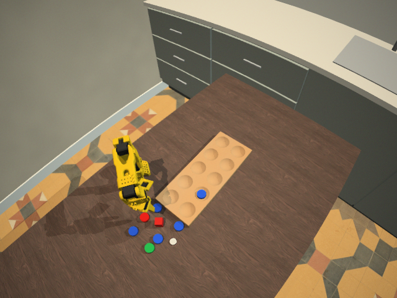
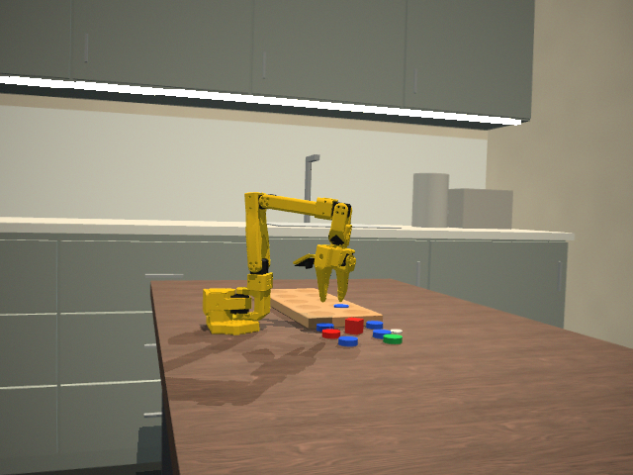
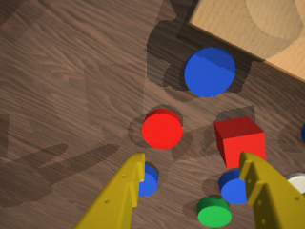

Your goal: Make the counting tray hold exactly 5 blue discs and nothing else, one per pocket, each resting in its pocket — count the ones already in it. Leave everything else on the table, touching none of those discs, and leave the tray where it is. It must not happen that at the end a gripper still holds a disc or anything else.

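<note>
The wooden counting tray [image 1: 205,176] lies on the table with one blue disc [image 1: 201,194] in a near pocket; its other pockets are empty. Several loose blue discs lie on the table by the tray's near end: one next to the tray corner [image 1: 157,207], also in the wrist view [image 3: 210,72], one at the left [image 1: 133,230], one at the front [image 1: 157,238] and one at the right [image 1: 178,225]. My gripper [image 2: 333,297] hangs well above this cluster, partly open and empty. In the wrist view its fingers frame the table below the red disc [image 3: 162,129].
A red disc [image 1: 144,216], a red cube [image 1: 159,221], a green disc [image 1: 149,247] and a small white disc [image 1: 173,241] lie among the loose blue discs. The arm's base [image 2: 229,309] stands left of the tray.
</note>
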Tool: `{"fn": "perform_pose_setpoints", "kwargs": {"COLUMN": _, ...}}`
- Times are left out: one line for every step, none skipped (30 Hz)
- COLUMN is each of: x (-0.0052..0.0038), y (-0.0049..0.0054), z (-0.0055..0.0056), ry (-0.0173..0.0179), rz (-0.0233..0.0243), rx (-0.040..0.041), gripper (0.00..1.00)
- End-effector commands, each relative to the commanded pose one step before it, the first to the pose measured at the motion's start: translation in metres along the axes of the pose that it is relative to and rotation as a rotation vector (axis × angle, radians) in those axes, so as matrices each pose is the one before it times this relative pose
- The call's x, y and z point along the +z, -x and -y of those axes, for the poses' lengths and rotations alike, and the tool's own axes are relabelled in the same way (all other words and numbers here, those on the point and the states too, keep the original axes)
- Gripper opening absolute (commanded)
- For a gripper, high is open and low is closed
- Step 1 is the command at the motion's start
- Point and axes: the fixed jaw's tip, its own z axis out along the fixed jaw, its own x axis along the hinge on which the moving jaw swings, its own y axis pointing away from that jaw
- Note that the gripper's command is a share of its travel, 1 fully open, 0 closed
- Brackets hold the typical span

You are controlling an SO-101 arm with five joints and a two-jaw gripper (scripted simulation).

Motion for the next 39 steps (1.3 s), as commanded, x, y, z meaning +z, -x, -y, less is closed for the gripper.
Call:
{"fn": "perform_pose_setpoints", "kwargs": {"x": -0.0084, "y": -0.00278, "z": 0.00315, "ry": -0.02963, "rz": -0.04432, "rx": 0.05736, "gripper": 0.27}}
{"fn": "perform_pose_setpoints", "kwargs": {"x": -0.000085, "y": 0.00014, "z": 0.0001, "ry": 0.00004, "rz": -0.00003, "rx": 0.01862, "gripper": 0.27}}
{"fn": "perform_pose_setpoints", "kwargs": {"x": -0.00009, "y": 0.00015, "z": 0.00011, "ry": 0.00004, "rz": -0.00003, "rx": 0.01976, "gripper": 0.27}}
{"fn": "perform_pose_setpoints", "kwargs": {"x": -0.000095, "y": 0.00016, "z": 0.00011, "ry": 0.00004, "rz": -0.00003, "rx": 0.02089, "gripper": 0.27}}
{"fn": "perform_pose_setpoints", "kwargs": {"x": -0.0001, "y": 0.00017, "z": 0.00012, "ry": 0.00004, "rz": -0.00003, "rx": 0.02202, "gripper": 0.27}}
{"fn": "perform_pose_setpoints", "kwargs": {"x": -0.000105, "y": 0.00018, "z": 0.00013, "ry": 0.00004, "rz": -0.00004, "rx": 0.02315, "gripper": 0.27}}
{"fn": "perform_pose_setpoints", "kwargs": {"x": 0.0, "y": 0.0, "z": 0.0, "ry": 0.0, "rz": 0.0, "rx": 0.0, "gripper": 0.27}}
{"fn": "perform_pose_setpoints", "kwargs": {"x": 0.0, "y": 0.0, "z": 0.0, "ry": 0.0, "rz": 0.0, "rx": 0.0, "gripper": 0.27}}
{"fn": "perform_pose_setpoints", "kwargs": {"x": -0.00011, "y": 0.00019, "z": 0.00013, "ry": 0.00005, "rz": -0.00004, "rx": 0.02427, "gripper": 0.27}}
{"fn": "perform_pose_setpoints", "kwargs": {"x": -0.000115, "y": 0.0002, "z": 0.00014, "ry": 0.00005, "rz": -0.00004, "rx": 0.02538, "gripper": 0.27}}
{"fn": "perform_pose_setpoints", "kwargs": {"x": -0.00012, "y": 0.00022, "z": 0.00015, "ry": 0.00005, "rz": -0.00005, "rx": 0.02648, "gripper": 0.27}}
{"fn": "perform_pose_setpoints", "kwargs": {"x": -0.000124, "y": 0.00023, "z": 0.00015, "ry": 0.00005, "rz": -0.00005, "rx": 0.02756, "gripper": 0.27}}
{"fn": "perform_pose_setpoints", "kwargs": {"x": -0.000129, "y": 0.00024, "z": 0.00016, "ry": 0.00005, "rz": -0.00005, "rx": 0.02862, "gripper": 0.27}}
{"fn": "perform_pose_setpoints", "kwargs": {"x": -0.000134, "y": 0.00026, "z": 0.00016, "ry": 0.00005, "rz": -0.00006, "rx": 0.02967, "gripper": 0.27}}
{"fn": "perform_pose_setpoints", "kwargs": {"x": -0.000138, "y": 0.00027, "z": 0.00017, "ry": 0.00005, "rz": -0.00006, "rx": 0.03069, "gripper": 0.27}}
{"fn": "perform_pose_setpoints", "kwargs": {"x": -0.000142, "y": 0.00029, "z": 0.00017, "ry": 0.00005, "rz": -0.00006, "rx": 0.03169, "gripper": 0.27}}
{"fn": "perform_pose_setpoints", "kwargs": {"x": -0.000147, "y": 0.0003, "z": 0.00017, "ry": 0.00005, "rz": -0.00007, "rx": 0.03266, "gripper": 0.27}}
{"fn": "perform_pose_setpoints", "kwargs": {"x": -0.000151, "y": 0.00032, "z": 0.00018, "ry": 0.00005, "rz": -0.00007, "rx": 0.03361, "gripper": 0.27}}
{"fn": "perform_pose_setpoints", "kwargs": {"x": -0.000154, "y": 0.00033, "z": 0.00018, "ry": 0.00004, "rz": -0.00007, "rx": 0.03452, "gripper": 0.27}}
{"fn": "perform_pose_setpoints", "kwargs": {"x": -0.000158, "y": 0.00035, "z": 0.00018, "ry": 0.00004, "rz": -0.00008, "rx": 0.03541, "gripper": 0.27}}
{"fn": "perform_pose_setpoints", "kwargs": {"x": -0.000162, "y": 0.00036, "z": 0.00019, "ry": 0.00004, "rz": -0.00008, "rx": 0.03626, "gripper": 0.27}}
{"fn": "perform_pose_setpoints", "kwargs": {"x": -0.000165, "y": 0.00038, "z": 0.00019, "ry": 0.00004, "rz": -0.00009, "rx": 0.03708, "gripper": 0.27}}
{"fn": "perform_pose_setpoints", "kwargs": {"x": -0.000168, "y": 0.00039, "z": 0.00019, "ry": 0.00004, "rz": -0.00009, "rx": 0.03786, "gripper": 0.27}}
{"fn": "perform_pose_setpoints", "kwargs": {"x": 0.0, "y": 0.0, "z": 0.0, "ry": 0.0, "rz": 0.0, "rx": 0.0, "gripper": 0.27}}
{"fn": "perform_pose_setpoints", "kwargs": {"x": 0.0, "y": 0.0, "z": 0.0, "ry": 0.0, "rz": 0.0, "rx": 0.0, "gripper": 0.27}}
{"fn": "perform_pose_setpoints", "kwargs": {"x": -0.000171, "y": 0.00041, "z": 0.00019, "ry": 0.00003, "rz": -0.00009, "rx": 0.0386, "gripper": 0.27}}
{"fn": "perform_pose_setpoints", "kwargs": {"x": -0.000174, "y": 0.00042, "z": 0.00019, "ry": 0.00003, "rz": -0.00009, "rx": 0.03931, "gripper": 0.27}}
{"fn": "perform_pose_setpoints", "kwargs": {"x": -0.000177, "y": 0.00044, "z": 0.00018, "ry": 0.00003, "rz": -0.0001, "rx": 0.03998, "gripper": 0.27}}
{"fn": "perform_pose_setpoints", "kwargs": {"x": -0.00018, "y": 0.00045, "z": 0.00018, "ry": 0.00002, "rz": -0.0001, "rx": 0.0406, "gripper": 0.27}}
{"fn": "perform_pose_setpoints", "kwargs": {"x": -0.000182, "y": 0.00047, "z": 0.00018, "ry": 0.00002, "rz": -0.0001, "rx": 0.04119, "gripper": 0.27}}
{"fn": "perform_pose_setpoints", "kwargs": {"x": -0.000184, "y": 0.00048, "z": 0.00017, "ry": 0.00002, "rz": -0.0001, "rx": 0.04173, "gripper": 0.27}}
{"fn": "perform_pose_setpoints", "kwargs": {"x": -0.000186, "y": 0.0005, "z": 0.00017, "ry": 0.00001, "rz": -0.00011, "rx": 0.04222, "gripper": 0.27}}
{"fn": "perform_pose_setpoints", "kwargs": {"x": -0.000187, "y": 0.00051, "z": 0.00016, "ry": 0.00001, "rz": -0.00011, "rx": 0.04268, "gripper": 0.27}}
{"fn": "perform_pose_setpoints", "kwargs": {"x": -0.000186, "y": 0.00052, "z": 0.00021, "ry": -0.00033, "rz": -0.00011, "rx": 0.04308, "gripper": 0.27}}
{"fn": "perform_pose_setpoints", "kwargs": {"x": -0.000178, "y": 0.00053, "z": 0.00039, "ry": -0.00149, "rz": -0.00007, "rx": 0.04344, "gripper": 0.27}}
{"fn": "perform_pose_setpoints", "kwargs": {"x": -0.000179, "y": 0.00056, "z": 0.00038, "ry": -0.00151, "rz": 0.0, "rx": 0.04375, "gripper": 0.27}}
{"fn": "perform_pose_setpoints", "kwargs": {"x": -0.00018, "y": 0.00058, "z": 0.00038, "ry": -0.00151, "rz": 0.00007, "rx": 0.04402, "gripper": 0.27}}
{"fn": "perform_pose_setpoints", "kwargs": {"x": -0.00018, "y": 0.0006, "z": 0.00037, "ry": -0.00152, "rz": 0.00014, "rx": 0.04424, "gripper": 0.27}}
{"fn": "perform_pose_setpoints", "kwargs": {"x": -0.00018, "y": 0.00062, "z": 0.00036, "ry": -0.00151, "rz": 0.00022, "rx": 0.04441, "gripper": 0.27}}
